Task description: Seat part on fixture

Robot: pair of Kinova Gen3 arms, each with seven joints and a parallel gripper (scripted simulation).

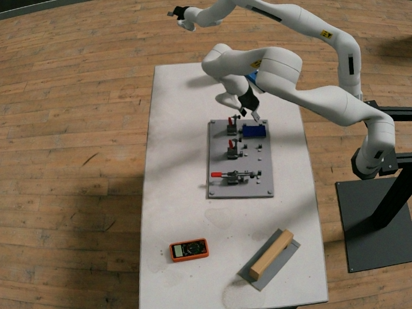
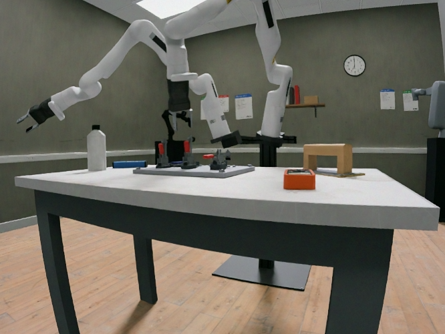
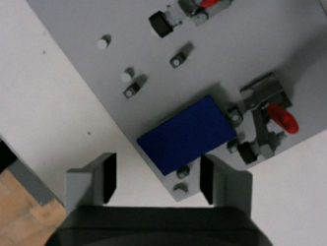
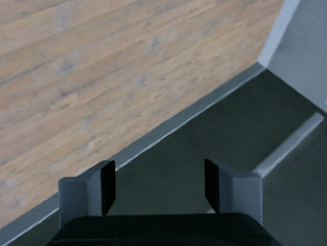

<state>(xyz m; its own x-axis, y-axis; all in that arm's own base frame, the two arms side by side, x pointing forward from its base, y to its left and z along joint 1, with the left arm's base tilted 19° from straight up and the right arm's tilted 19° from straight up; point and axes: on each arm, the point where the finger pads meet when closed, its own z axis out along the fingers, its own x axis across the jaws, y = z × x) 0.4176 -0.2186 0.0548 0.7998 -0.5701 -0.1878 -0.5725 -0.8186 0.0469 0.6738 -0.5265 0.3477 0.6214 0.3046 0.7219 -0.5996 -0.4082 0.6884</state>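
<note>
Adds up to two arms [image 1: 279, 66] [image 2: 176, 53] and two claws, one left claw [image 1: 250, 114] [image 2: 183, 125] [image 3: 159, 179] and one right claw [image 1: 170, 13] [image 2: 22, 125] [image 4: 160, 178]. On the one tabletop [image 1: 179, 215] [image 2: 230, 194] [image 3: 64, 98], comes to one fixture [image 1: 219, 166] [image 2: 179, 172] [image 3: 276, 44] with three clamps [image 1: 232, 130] [image 2: 188, 157] [image 3: 266, 93], three red handles [image 1: 216, 174] [image 2: 186, 146] [image 3: 283, 118], four corner bolts [image 1: 270, 192] [image 3: 180, 188] and one blue part [image 1: 254, 131] [image 3: 187, 135], plus one bottle [image 2: 96, 151], one blue box [image 1: 252, 76] [image 2: 129, 163], one multimeter [image 1: 189, 249] [image 2: 299, 180] and one trowel [image 1: 271, 254] [image 2: 327, 147]. On the walls, makes one clock [image 2: 354, 65], one shelf [image 2: 305, 105] and five visible papers [image 2: 243, 106], some partly hidden.
</note>
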